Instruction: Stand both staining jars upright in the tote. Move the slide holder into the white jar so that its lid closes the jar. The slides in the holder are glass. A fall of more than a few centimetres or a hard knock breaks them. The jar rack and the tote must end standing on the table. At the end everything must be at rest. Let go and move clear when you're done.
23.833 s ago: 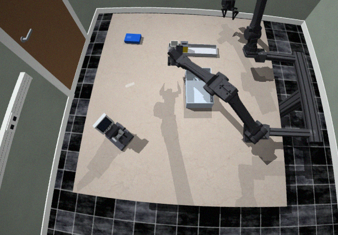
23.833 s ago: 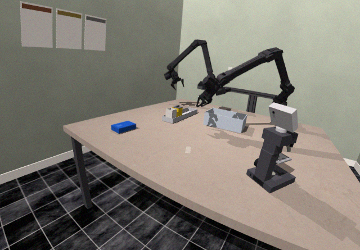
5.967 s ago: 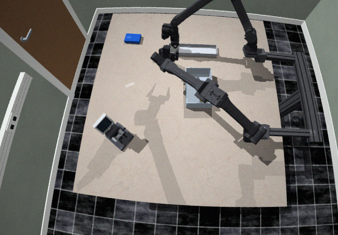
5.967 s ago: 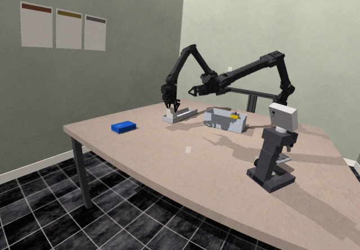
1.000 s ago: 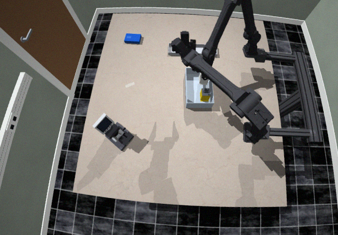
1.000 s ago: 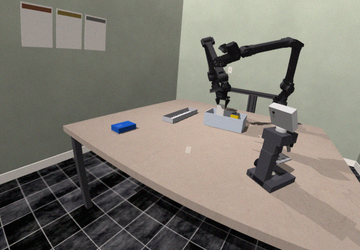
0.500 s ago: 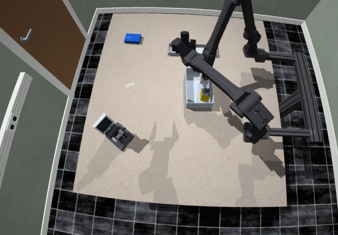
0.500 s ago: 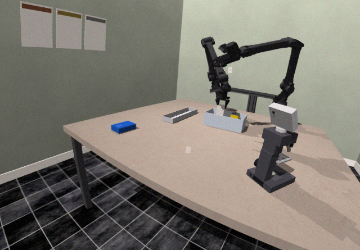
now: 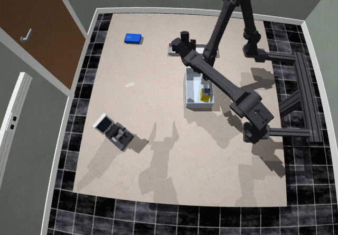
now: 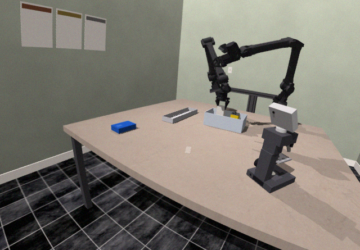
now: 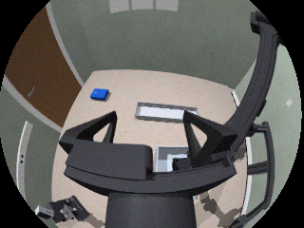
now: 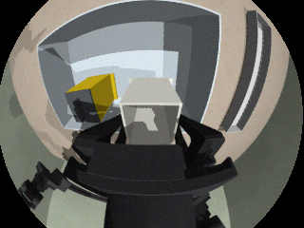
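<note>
My left gripper (image 9: 188, 39) (image 10: 228, 48) (image 11: 149, 114) gapes empty; my part-open right gripper (image 9: 205, 77) (image 10: 221, 107) (image 12: 150, 114) grips the white jar (image 9: 205, 81) (image 10: 220, 111) (image 12: 151, 90), which may topple if released tilted.

A lab-like room, with a microscope (image 9: 120, 135) (image 10: 270, 154) (image 11: 68, 209) and staining jars on a broad table (image 9: 152, 161) (image 10: 162, 160) (image 11: 128, 81).
</note>
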Controlling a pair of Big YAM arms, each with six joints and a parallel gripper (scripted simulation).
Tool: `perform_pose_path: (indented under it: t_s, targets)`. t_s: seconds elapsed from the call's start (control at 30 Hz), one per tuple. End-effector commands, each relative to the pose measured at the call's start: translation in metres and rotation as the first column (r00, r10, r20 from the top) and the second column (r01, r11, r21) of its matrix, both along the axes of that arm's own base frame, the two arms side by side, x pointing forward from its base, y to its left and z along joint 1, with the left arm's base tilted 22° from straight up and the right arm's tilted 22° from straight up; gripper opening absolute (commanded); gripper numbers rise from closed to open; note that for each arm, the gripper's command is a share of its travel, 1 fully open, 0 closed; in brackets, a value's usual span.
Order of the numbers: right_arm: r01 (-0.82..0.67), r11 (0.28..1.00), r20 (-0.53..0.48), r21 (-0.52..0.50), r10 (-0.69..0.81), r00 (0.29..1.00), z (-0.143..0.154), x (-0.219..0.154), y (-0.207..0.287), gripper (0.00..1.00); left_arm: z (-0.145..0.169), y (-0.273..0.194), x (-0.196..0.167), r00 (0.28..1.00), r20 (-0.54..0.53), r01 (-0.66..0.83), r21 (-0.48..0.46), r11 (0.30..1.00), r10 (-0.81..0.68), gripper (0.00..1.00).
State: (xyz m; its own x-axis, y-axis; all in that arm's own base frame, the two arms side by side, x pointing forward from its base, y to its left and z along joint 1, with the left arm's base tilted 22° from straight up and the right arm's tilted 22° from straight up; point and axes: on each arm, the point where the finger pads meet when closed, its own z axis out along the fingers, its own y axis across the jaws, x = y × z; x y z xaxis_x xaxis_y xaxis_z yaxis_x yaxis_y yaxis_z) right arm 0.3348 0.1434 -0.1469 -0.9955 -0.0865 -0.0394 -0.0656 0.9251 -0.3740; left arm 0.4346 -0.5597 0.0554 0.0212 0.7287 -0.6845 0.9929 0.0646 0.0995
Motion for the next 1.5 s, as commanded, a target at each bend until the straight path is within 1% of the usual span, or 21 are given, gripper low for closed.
perform_pose_path:
  t_s: [0.0, 0.33, 0.47, 0.73, 0.8, 0.87, 1.1, 1.13, 1.23, 1.3, 1.37, 1.4, 1.47]
  targets:
    - [0.003, 1.0, 0.018, 0.009, -0.003, 1.0, 0.001, 0.016, 0.007, 0.57, 0.018, -0.015, 0.003, 1.0, 0.023, 0.001, -0.039, 0.999, 0.0, 1.0]
    - [-0.013, 1.0, 0.022, 0.013, 0.013, 1.0, -0.009, 0.019, 0.005, 0.57, 0.018, -0.015, 0.003, 1.0, 0.023, 0.001, -0.039, 0.999, 0.0, 1.0]
    - [-0.01, 1.0, 0.011, 0.005, 0.01, 1.0, -0.018, 0.013, -0.005, 0.57, 0.018, -0.015, 0.003, 1.0, 0.023, 0.001, -0.039, 0.999, 0.0, 1.0]
    - [-0.012, 1.0, 0.01, 0.005, 0.012, 1.0, -0.038, 0.013, -0.013, 0.57, 0.018, -0.015, 0.003, 1.0, 0.023, 0.001, -0.039, 0.999, 0.0, 1.0]
    - [-0.012, 1.0, 0.01, 0.005, 0.012, 1.0, -0.038, 0.013, -0.013, 0.57, 0.018, -0.015, 0.003, 1.0, 0.023, 0.001, -0.039, 0.999, 0.0, 1.0]
    - [-0.016, 1.0, 0.023, 0.012, 0.016, 1.0, -0.042, 0.021, -0.009, 0.57, 0.018, -0.015, 0.003, 1.0, 0.023, 0.001, -0.039, 0.999, 0.0, 1.0]
    - [-0.01, 1.0, 0.025, 0.014, 0.009, 1.0, -0.054, 0.023, -0.015, 0.57, 0.018, -0.015, 0.003, 1.0, 0.023, 0.001, -0.039, 0.999, 0.0, 1.0]
    - [-0.009, 1.0, 0.024, 0.014, 0.008, 1.0, -0.055, 0.023, -0.016, 0.57, 0.018, -0.015, 0.003, 1.0, 0.023, 0.001, -0.039, 0.999, 0.0, 1.0]
    - [-0.012, 1.0, 0.028, 0.016, 0.012, 1.0, -0.037, 0.014, -0.006, 0.57, 0.018, -0.015, 0.003, 1.0, 0.023, 0.001, -0.039, 0.999, 0.0, 1.0]
    - [-0.006, 1.0, 0.029, 0.016, 0.006, 1.0, -0.036, 0.015, -0.008, 0.79, 0.018, -0.015, 0.003, 1.0, 0.023, 0.001, -0.039, 0.999, 0.0, 1.0]
    - [-0.006, 1.0, 0.029, 0.016, 0.006, 1.0, -0.036, 0.015, -0.008, 0.79, 0.018, -0.015, 0.003, 1.0, 0.023, 0.001, -0.039, 0.999, 0.0, 1.0]
    - [-0.006, 1.0, 0.032, 0.018, 0.005, 0.999, -0.035, 0.016, -0.008, 0.91, 0.018, -0.015, 0.003, 1.0, 0.023, 0.001, -0.039, 0.999, 0.0, 1.0]
    - [-0.006, 1.0, 0.037, 0.021, 0.005, 0.999, -0.035, 0.017, -0.007, 0.91, 0.018, -0.015, 0.003, 1.0, 0.023, 0.001, -0.039, 0.999, 0.0, 1.0]
